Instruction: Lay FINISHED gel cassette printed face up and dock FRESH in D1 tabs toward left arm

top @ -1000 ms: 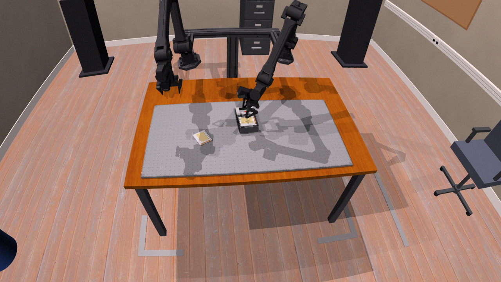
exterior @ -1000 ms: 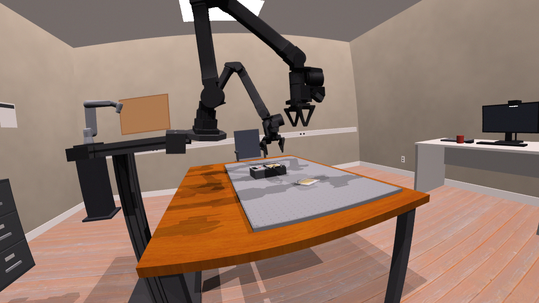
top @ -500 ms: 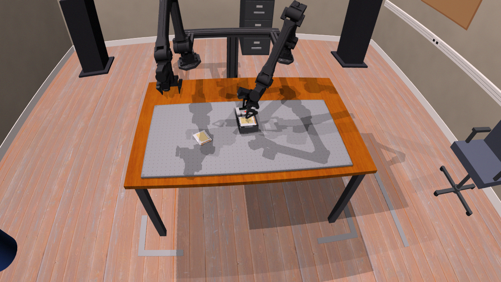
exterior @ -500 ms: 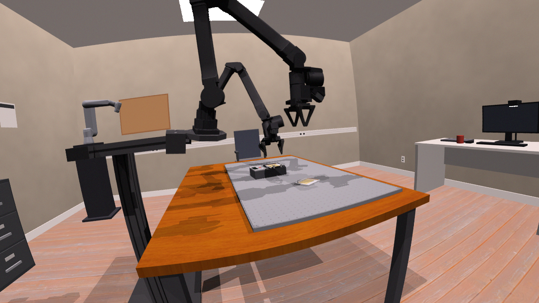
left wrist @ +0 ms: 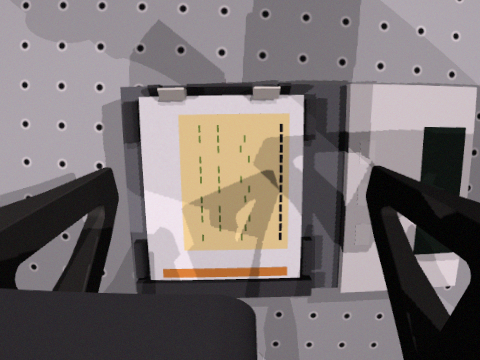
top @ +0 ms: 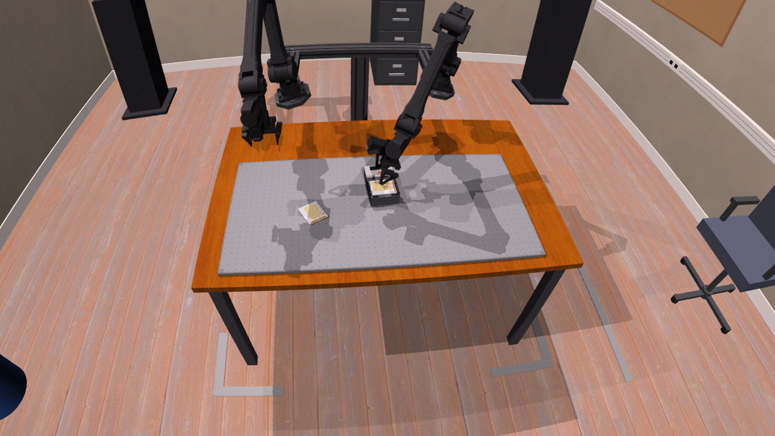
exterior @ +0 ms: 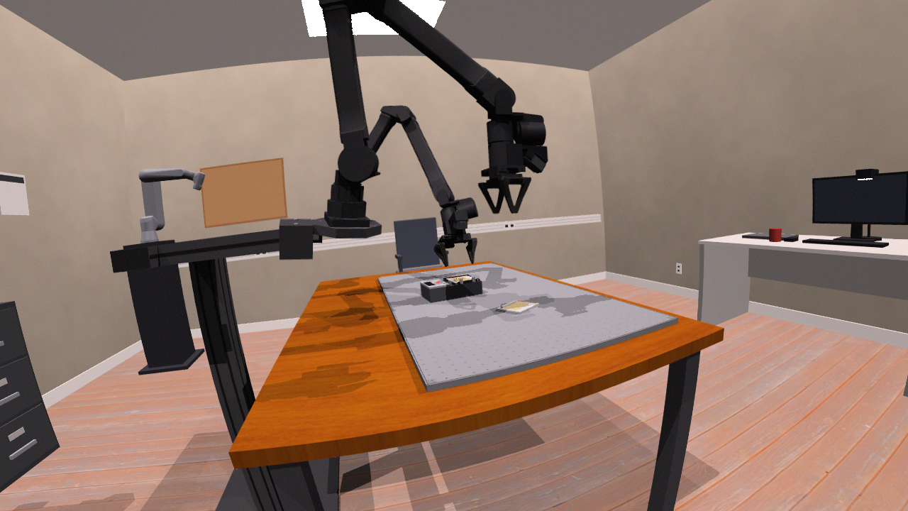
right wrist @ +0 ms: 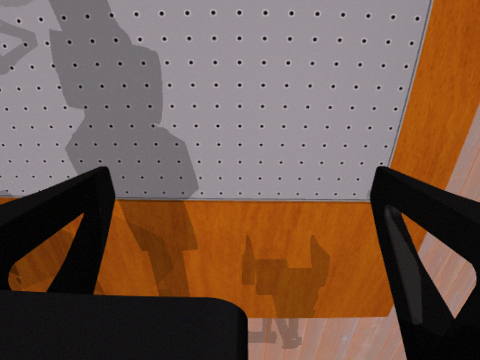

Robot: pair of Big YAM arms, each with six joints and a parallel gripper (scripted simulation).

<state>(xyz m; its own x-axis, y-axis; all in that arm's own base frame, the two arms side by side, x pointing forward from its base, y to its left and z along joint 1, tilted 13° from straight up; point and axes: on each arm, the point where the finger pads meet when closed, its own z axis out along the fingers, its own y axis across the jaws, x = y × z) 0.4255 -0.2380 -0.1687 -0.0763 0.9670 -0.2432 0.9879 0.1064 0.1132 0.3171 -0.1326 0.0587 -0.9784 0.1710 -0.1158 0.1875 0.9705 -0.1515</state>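
The left tool (top: 381, 172) (exterior: 459, 263) (left wrist: 242, 181) is spread wide, gripping nothing, above the banded cassette (top: 383, 189) (exterior: 458, 279) (left wrist: 165, 200), probably so its fingers can drop down either side. That cassette sits in the dock (top: 385, 200) (exterior: 463, 290) (left wrist: 325, 225), nearer the counter's (top: 211, 260) (exterior: 355, 407) (right wrist: 220, 225) arm-side edge. The other cassette (top: 313, 212) (exterior: 518, 306), presumably fresh, lies toward the right arm's end, away from the arm-side corner. The right tool (top: 264, 143) (exterior: 505, 211) (right wrist: 242, 181), wide and unloaded, waits near that corner.
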